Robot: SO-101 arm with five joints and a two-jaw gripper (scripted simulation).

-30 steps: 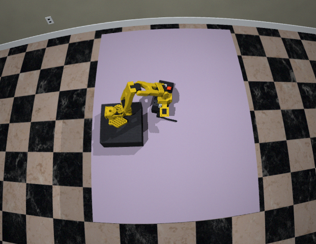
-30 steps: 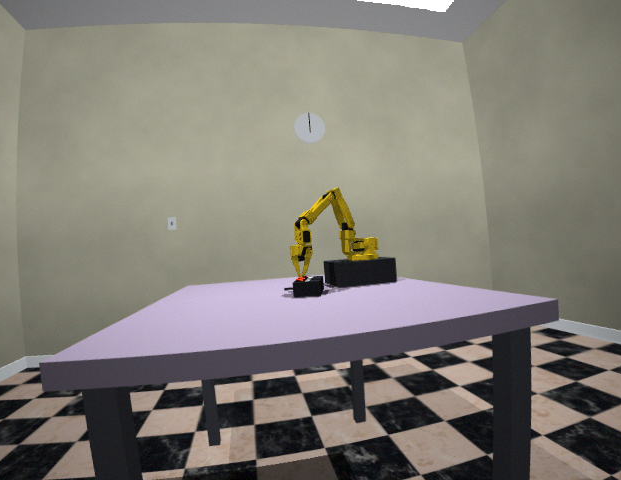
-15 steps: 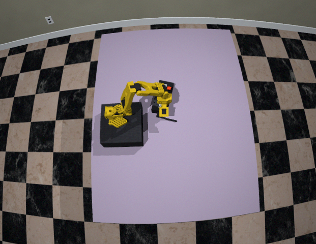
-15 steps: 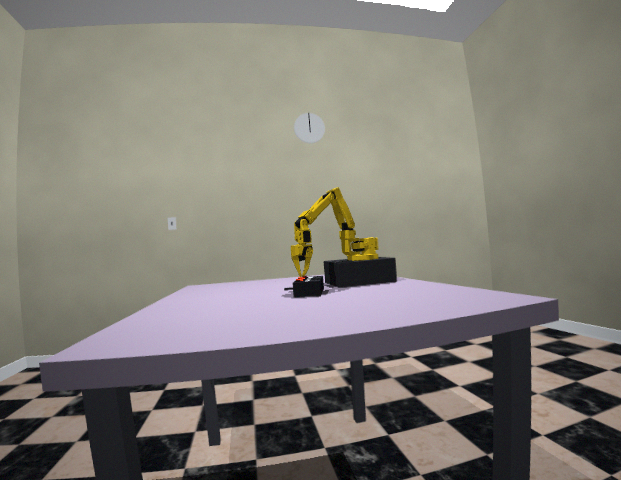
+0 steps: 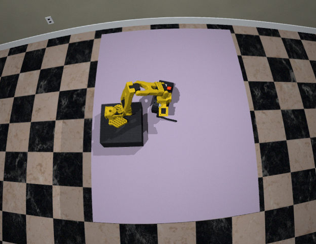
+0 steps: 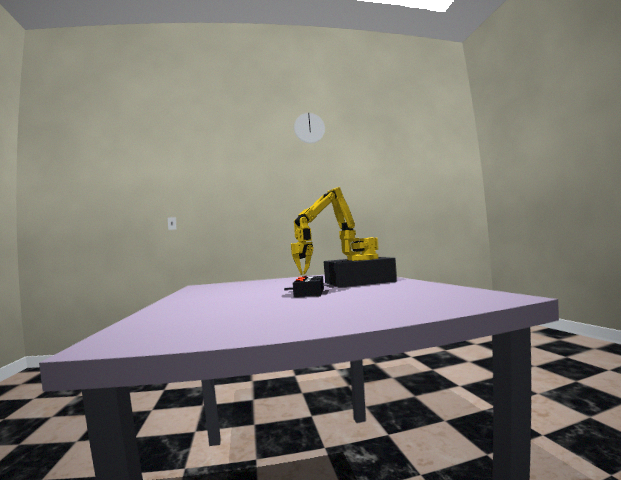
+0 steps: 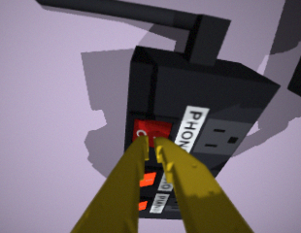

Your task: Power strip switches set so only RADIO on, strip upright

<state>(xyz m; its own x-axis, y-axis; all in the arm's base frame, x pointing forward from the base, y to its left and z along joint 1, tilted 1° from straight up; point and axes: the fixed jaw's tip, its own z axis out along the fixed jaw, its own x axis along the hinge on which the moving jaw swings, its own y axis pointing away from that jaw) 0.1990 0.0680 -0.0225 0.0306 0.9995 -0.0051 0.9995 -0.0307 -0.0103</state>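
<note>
A black power strip [image 7: 194, 126] lies right way up on the lilac table, with its cable leading off at the top of the wrist view. Its red rocker switch [image 7: 151, 130] beside the white PHONE label [image 7: 191, 127] is lit. Two more red switches [image 7: 147, 179] show below it, partly hidden by my fingers; their labels are too small to read. My yellow gripper [image 7: 153, 143] is shut and empty, its tips at the PHONE switch. The strip also shows in the overhead view [image 5: 164, 98] under the arm, and in the side view [image 6: 307, 285] below the gripper [image 6: 303, 270].
The arm's black base block [image 5: 121, 124] stands on the table just left of the strip. The strip's black cable [image 5: 168, 119] runs out over the table towards the front.
</note>
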